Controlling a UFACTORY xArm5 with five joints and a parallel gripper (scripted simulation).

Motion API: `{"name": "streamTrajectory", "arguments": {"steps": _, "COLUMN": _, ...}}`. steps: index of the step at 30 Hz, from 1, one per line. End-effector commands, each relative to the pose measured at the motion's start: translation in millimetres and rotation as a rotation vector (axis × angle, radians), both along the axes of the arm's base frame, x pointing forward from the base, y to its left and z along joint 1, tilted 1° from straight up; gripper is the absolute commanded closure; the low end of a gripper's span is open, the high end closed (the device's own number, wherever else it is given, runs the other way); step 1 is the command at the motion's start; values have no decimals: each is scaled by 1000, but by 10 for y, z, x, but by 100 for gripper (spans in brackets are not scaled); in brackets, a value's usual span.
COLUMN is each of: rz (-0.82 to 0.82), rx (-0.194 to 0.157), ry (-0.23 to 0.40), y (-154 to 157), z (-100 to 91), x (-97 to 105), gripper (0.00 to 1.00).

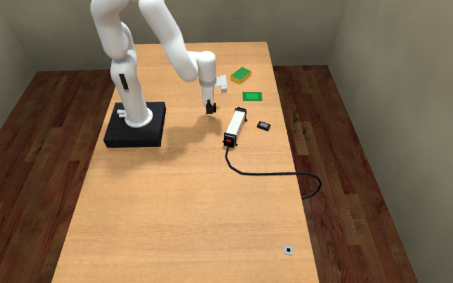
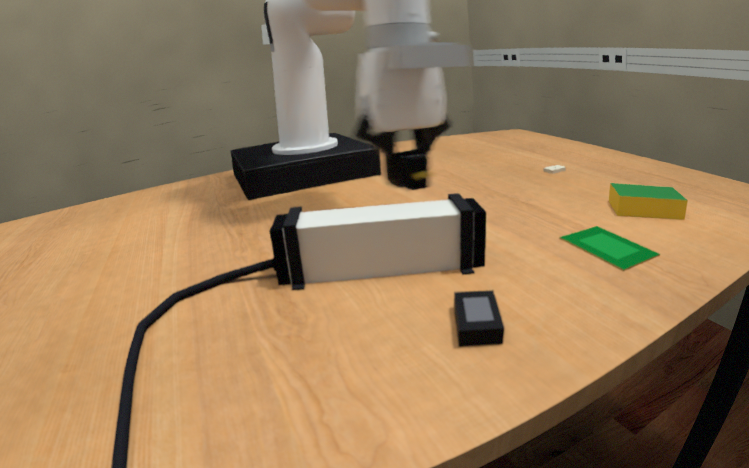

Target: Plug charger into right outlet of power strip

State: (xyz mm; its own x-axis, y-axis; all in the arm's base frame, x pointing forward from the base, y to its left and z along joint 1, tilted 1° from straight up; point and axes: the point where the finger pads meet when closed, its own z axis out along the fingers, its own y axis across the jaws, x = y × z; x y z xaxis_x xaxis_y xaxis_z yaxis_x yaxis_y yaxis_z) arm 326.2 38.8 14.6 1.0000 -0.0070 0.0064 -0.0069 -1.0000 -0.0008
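Black charger (image 2: pixel 407 168) in hand (image 2: pixel 404 152), beside strip (image 2: pixel 376 238).

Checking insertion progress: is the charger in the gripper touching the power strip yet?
Apart. The top view shows bare table between the charger, held in the fingers, and the power strip; the exterior view shows it raised behind the strip.

Green-topped yellow sponge (image 1: pixel 241 74), flat green card (image 1: pixel 252 95), small black box (image 1: pixel 263 125), tiny white tag (image 1: pixel 288 250).
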Motion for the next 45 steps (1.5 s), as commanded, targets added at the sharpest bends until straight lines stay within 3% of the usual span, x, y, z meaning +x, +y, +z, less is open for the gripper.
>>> {"name": "streamTrajectory", "arguments": {"steps": 1, "rz": -279, "rx": 1, "ry": -4, "y": -699, "z": 19, "x": 7, "gripper": 100}}
{"name": "streamTrajectory", "arguments": {"steps": 5, "rz": -349, "rx": 1, "ry": -5, "y": -785, "z": 20, "x": 7, "gripper": 100}}
{"name": "streamTrajectory", "arguments": {"steps": 21, "rz": -349, "rx": 1, "ry": -5, "y": -784, "z": -24, "x": 7, "gripper": 100}}
{"name": "streamTrajectory", "arguments": {"steps": 45, "rz": -349, "rx": 1, "ry": -5, "y": -783, "z": -239, "x": 10, "gripper": 100}}
